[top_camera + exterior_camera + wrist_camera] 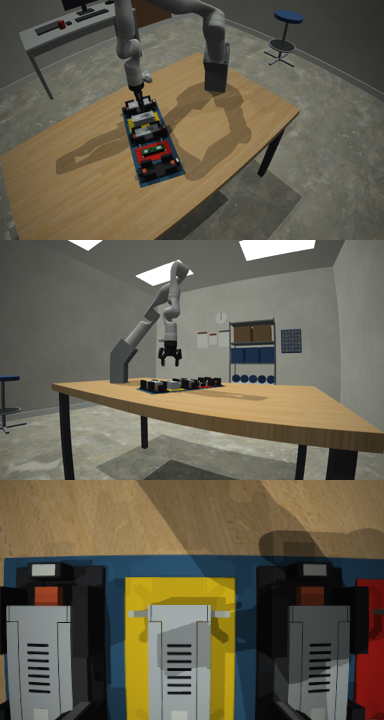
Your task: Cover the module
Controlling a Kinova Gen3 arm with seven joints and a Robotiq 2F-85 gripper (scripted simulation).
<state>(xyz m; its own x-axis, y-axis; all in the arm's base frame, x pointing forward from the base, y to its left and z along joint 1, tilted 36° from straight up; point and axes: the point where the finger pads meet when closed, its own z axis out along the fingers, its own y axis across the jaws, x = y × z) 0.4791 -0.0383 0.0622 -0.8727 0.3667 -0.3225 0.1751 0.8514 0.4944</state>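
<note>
Gripper (169, 360) wide open, empty, high above blue mat (175, 158) at centre frame; yellow plate (136, 595) centred in wrist view

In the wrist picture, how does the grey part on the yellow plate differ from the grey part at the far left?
The middle grey part lies directly on the yellow plate; the left grey part sits in a black holder. The middle one has small side tabs at its top; the left one has an orange block there. Both are light grey with dark slots.
</note>
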